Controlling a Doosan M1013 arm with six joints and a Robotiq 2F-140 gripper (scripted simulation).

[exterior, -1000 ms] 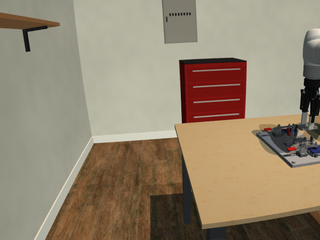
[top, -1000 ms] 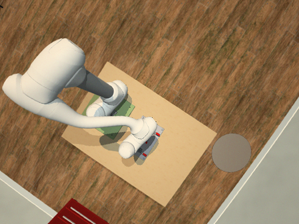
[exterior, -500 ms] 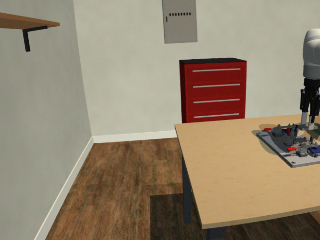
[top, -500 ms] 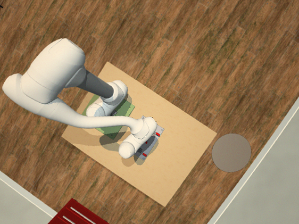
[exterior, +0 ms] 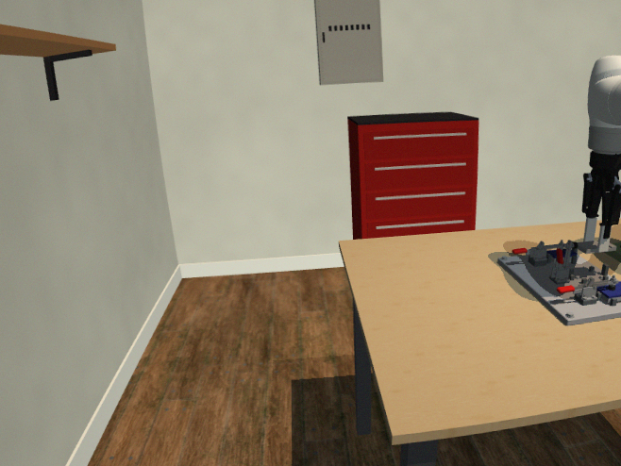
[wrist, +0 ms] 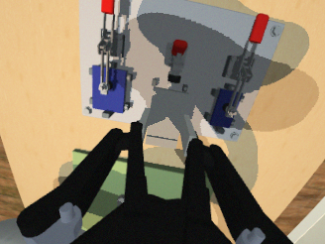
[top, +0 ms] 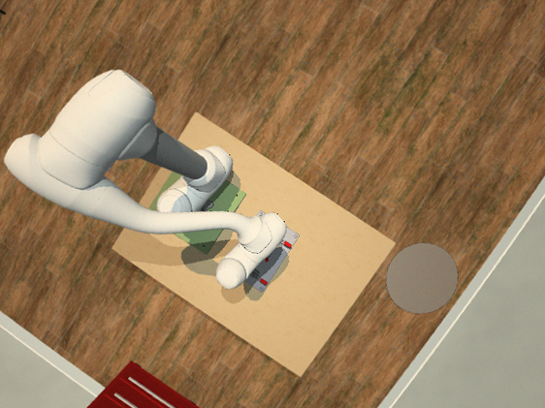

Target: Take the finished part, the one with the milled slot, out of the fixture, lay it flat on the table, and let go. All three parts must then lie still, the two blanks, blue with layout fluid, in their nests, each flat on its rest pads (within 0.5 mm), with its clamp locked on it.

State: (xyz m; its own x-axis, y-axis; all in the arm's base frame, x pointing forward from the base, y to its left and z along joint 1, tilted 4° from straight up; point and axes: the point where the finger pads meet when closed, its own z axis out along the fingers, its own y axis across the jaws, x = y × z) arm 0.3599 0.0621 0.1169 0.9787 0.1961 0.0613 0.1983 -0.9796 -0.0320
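In the wrist view the grey fixture plate [wrist: 178, 60] lies on the table below me. Two blue blanks sit in its outer nests, the left one [wrist: 109, 90] and the right one [wrist: 223, 106], each with a red-handled clamp lying over it. The middle clamp [wrist: 178, 50] stands upright with its red handle raised. My gripper [wrist: 165, 119] is shut on the grey finished part [wrist: 165, 116], whose slot shows as a thin line, and holds it above the plate's near edge. In the exterior view the gripper [exterior: 596, 241] holds the part a little above the fixture [exterior: 566, 283].
A green mat [wrist: 106, 181] lies on the table beside the fixture, under my arm's base [top: 194, 202]. A red drawer cabinet [exterior: 413, 175] stands by the wall. A round grey stool [top: 421, 278] stands beside the table.
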